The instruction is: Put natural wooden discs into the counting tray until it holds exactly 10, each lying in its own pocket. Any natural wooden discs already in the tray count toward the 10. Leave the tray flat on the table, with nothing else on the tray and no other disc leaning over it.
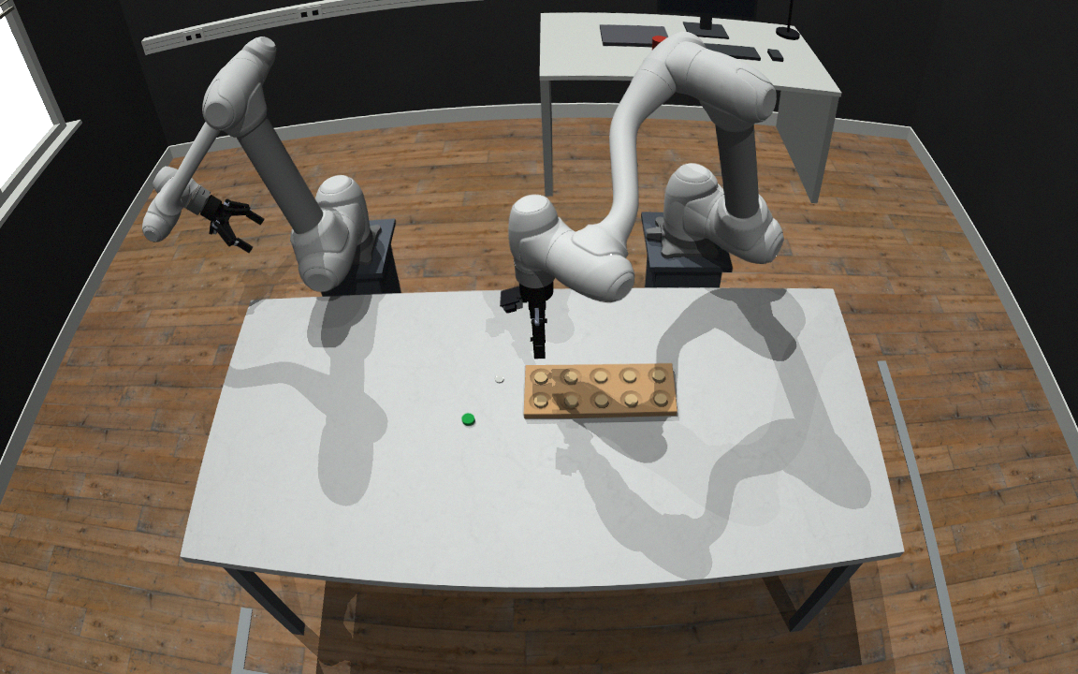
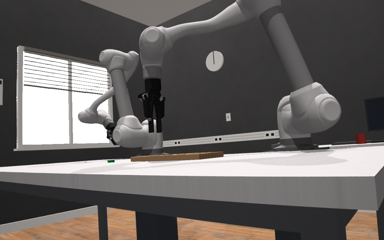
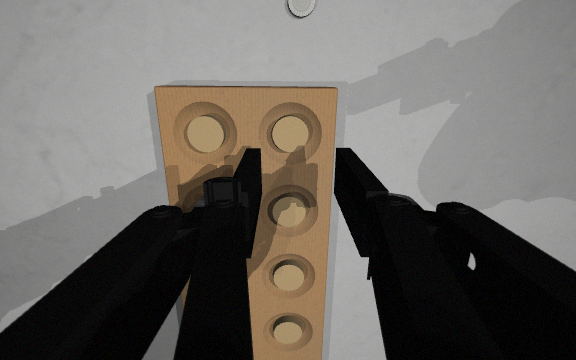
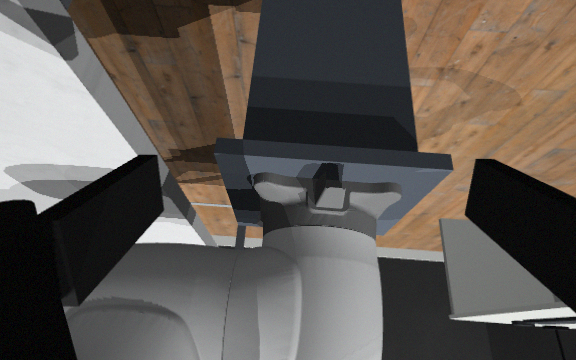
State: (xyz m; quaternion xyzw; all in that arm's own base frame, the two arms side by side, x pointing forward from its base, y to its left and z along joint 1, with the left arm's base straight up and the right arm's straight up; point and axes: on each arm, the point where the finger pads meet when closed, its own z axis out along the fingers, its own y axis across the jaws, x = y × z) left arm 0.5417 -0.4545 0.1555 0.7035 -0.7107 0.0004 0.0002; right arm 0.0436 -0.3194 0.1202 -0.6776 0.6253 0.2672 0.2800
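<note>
Left gripper (image 1: 538, 356) (image 2: 155, 132) (image 3: 298, 150) of mine is partly open, a modest gap between the fingers, nothing in it. It points down above the counting tray (image 1: 555, 412) (image 2: 169, 157) (image 3: 248, 100), with air between fingertips and wood in the exterior view. In my left wrist view one finger overlaps the tray, the other shows just off its long edge.

Right gripper (image 1: 254, 234) (image 2: 113, 142) (image 4: 316, 158) is wide open, empty, out past the side of the table (image 1: 443, 503) (image 2: 277, 167) (image 3: 68, 50) (image 4: 18, 100), well apart from the tray.

Tray sits flat, in from all table edges, closer to the edge by the arm bases than to the opposite one. Open tabletop along both long sides. At one short end, a small white round piece (image 1: 499, 379) (image 3: 301, 5) lies near, not touching; a green disc (image 1: 467, 417) (image 2: 110, 161) is farther out. Both are off the tray.

Natural wooden discs (image 1: 629, 375) (image 3: 205, 134): ten, two rows of five, each in its own pocket. Pale tan, round, plain flat tops, lighter than the orange-brown tray. Pockets are round with sloped sides. Arm shadows cross several; my left fingers hide part of one row in the wrist view. No disc seen leaning.
</note>
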